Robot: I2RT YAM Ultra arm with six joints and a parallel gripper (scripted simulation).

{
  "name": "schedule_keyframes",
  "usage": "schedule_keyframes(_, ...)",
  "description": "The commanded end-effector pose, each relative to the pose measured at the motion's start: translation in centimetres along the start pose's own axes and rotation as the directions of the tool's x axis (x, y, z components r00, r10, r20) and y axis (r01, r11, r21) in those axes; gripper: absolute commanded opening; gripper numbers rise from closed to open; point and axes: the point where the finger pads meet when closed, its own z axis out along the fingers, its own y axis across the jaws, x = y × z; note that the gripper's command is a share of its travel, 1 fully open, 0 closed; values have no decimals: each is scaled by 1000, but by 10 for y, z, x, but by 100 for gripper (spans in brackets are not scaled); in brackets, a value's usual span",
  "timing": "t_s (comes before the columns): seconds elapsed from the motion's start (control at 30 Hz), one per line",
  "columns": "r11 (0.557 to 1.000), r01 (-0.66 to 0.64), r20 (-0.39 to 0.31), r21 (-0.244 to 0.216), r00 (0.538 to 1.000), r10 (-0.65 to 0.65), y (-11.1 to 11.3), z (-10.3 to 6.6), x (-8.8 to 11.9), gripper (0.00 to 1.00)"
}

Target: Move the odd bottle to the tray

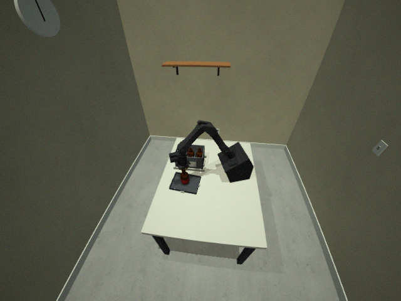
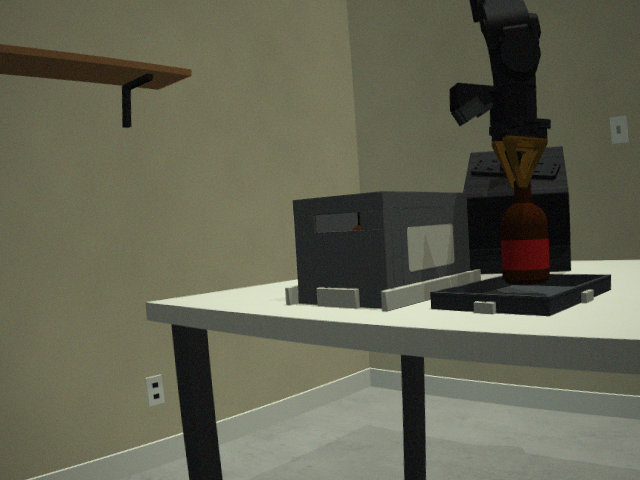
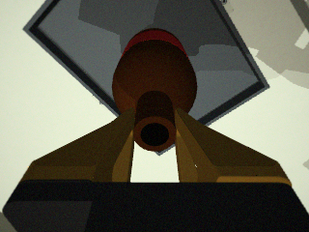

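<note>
At right in the exterior view, the claw [image 1: 183, 168] [image 2: 521, 184] [image 3: 154, 116] grips an upright brown bottle [image 1: 184, 178] [image 2: 525, 232] [image 3: 154, 72] by its neck. The bottle is over the tray [image 1: 191, 189] [image 2: 496, 303] [image 3: 72, 65].

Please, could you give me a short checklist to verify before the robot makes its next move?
1. End effector closed on the neck of the red-labelled bottle: ok.
2. That bottle upright, over the tray: ok.
3. Bottle base resting on the tray floor: cannot tell for certain; the near rim hides the contact.
4. Crate standing level on the table: ok.
5. Four bottles standing in the crate: cannot tell, only two show clearly.
6. Neck different from the others': cannot tell.
</note>
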Motion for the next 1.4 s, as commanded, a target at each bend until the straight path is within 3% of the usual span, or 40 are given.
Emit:
schedule_keyframes(0.0, 1000, 1, 11, -4, 1000, -1, 0, 1, 1, 0)
schedule_keyframes(0.2, 999, -3, 21, -32, 1000, 4, 6, -7, -2, 0)
schedule_keyframes(0.6, 1000, 1, 12, -4, 1000, -1, -1, 5, 1, 0)
schedule_keyframes(0.8, 1000, -3, 20, -27, 1000, 3, 5, 0, -2, 0)
schedule_keyframes(0.97, 1000, 2, 8, 7, 1000, -2, -2, 14, 3, 0)
schedule_keyframes(1.13, 1000, -3, 20, -25, 1000, 3, 3, 4, -1, 0)
schedule_keyframes(1.17, 998, -8, 32, -60, 999, 10, 15, -4, -7, 0)
schedule_keyframes(1.37, 1000, -1, 15, -11, 1000, 1, 3, 14, 0, 0)
